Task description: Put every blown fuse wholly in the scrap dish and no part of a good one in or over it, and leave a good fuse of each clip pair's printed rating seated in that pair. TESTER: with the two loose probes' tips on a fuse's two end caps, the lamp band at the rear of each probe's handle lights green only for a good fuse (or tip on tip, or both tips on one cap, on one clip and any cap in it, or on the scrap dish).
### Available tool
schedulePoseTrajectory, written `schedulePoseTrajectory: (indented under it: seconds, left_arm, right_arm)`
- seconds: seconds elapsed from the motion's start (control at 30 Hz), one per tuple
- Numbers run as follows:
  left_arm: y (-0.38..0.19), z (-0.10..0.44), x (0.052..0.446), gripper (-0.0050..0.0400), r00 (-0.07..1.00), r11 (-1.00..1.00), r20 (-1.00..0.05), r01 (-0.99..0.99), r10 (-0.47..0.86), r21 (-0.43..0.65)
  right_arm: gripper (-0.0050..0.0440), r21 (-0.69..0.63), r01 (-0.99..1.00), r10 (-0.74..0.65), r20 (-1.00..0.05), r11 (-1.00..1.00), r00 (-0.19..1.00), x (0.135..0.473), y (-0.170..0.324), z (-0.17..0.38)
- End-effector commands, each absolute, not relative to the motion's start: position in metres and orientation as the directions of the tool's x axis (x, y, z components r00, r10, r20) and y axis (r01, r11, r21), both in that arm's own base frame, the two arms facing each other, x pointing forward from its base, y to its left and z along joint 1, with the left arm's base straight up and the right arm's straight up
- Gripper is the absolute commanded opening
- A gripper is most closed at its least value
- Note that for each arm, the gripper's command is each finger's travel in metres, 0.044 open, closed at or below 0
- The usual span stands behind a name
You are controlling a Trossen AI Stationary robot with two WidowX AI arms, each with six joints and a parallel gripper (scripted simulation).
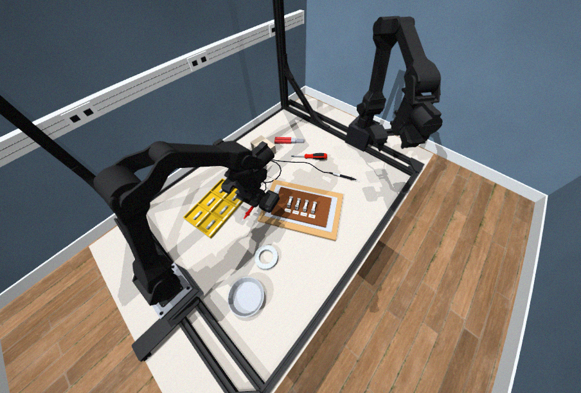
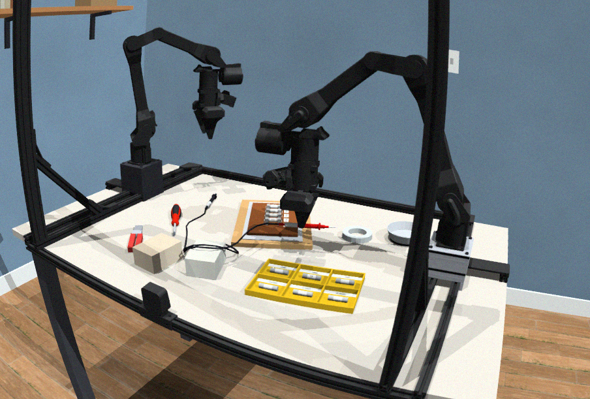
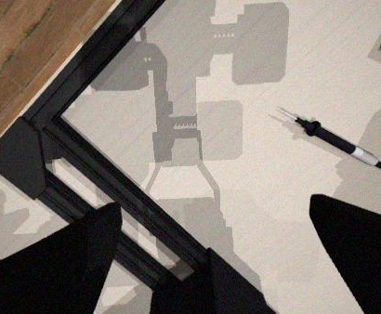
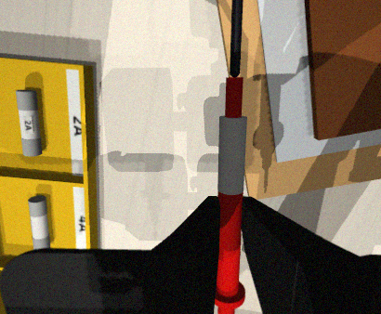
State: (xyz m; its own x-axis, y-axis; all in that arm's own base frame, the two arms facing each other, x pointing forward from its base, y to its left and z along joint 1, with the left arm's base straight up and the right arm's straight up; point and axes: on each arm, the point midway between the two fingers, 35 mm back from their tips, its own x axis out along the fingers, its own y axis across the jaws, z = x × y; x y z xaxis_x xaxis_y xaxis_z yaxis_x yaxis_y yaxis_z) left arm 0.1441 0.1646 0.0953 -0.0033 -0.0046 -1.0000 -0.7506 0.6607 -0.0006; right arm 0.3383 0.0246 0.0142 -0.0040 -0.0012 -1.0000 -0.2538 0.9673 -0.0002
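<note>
My right gripper [image 4: 229, 206] [image 2: 301, 226] is shut on the red probe [image 4: 229, 246] [image 2: 319, 226] [image 1: 248, 212], held level above the table between tray and clip board; its lamp band [image 4: 232, 155] is grey. My left gripper [image 3: 214, 207] [image 2: 209, 136] is open and empty, high above the table. The black probe [image 3: 335, 139] [image 1: 347, 176] [image 2: 211, 200] lies on the table. The yellow tray [image 2: 295, 303] [image 4: 90, 139] holds a fuse per compartment, including one marked 2A [image 4: 29, 123]. White-bodied fuses [image 1: 297, 203] sit in the board's clips. The scrap dish [image 1: 246, 297] [image 2: 400, 228] looks empty.
A white ring [image 1: 257, 257] lies between the clip board [image 1: 339, 215] and dish. A wooden block [image 2: 156, 252], a pale block [image 2: 203, 263], a screwdriver [image 2: 175, 215] and a red-handled tool [image 2: 135, 239] are on the table. Black cable [image 2: 186, 232] runs between the probes, over the pale block.
</note>
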Motion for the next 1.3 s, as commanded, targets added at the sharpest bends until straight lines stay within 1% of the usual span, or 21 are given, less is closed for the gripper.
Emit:
schedulePoseTrajectory:
  seconds: [0.0,0.43,0.5,1.27]
  left_arm:
    - [0.168,0.101,0.146,0.04,0.011,0.656,-1.0,-0.755,0.013,0.0]
    - [0.168,0.101,0.146,0.04,0.011,0.656,-1.0,-0.755,0.013,0.0]
    - [0.168,0.101,0.146,0.04,0.011,0.656,-1.0,-0.755,0.013,0.0]
    - [0.168,0.101,0.146,0.04,0.011,0.656,-1.0,-0.755,0.013,0.0]
  right_arm:
    - [-0.005,-0.003,-0.231,0.003,-1.0,0.973,0.028,0.332,0.023,0.024]
    - [-0.005,-0.001,-0.16,0.003,-1.0,0.987,0.025,0.298,0.016,0.022]
    - [-0.005,-0.001,-0.16,0.003,-1.0,0.987,0.025,0.298,0.016,0.022]
    - [-0.005,0.001,-0.044,0.002,-1.0,0.999,0.018,0.243,0.005,0.02]
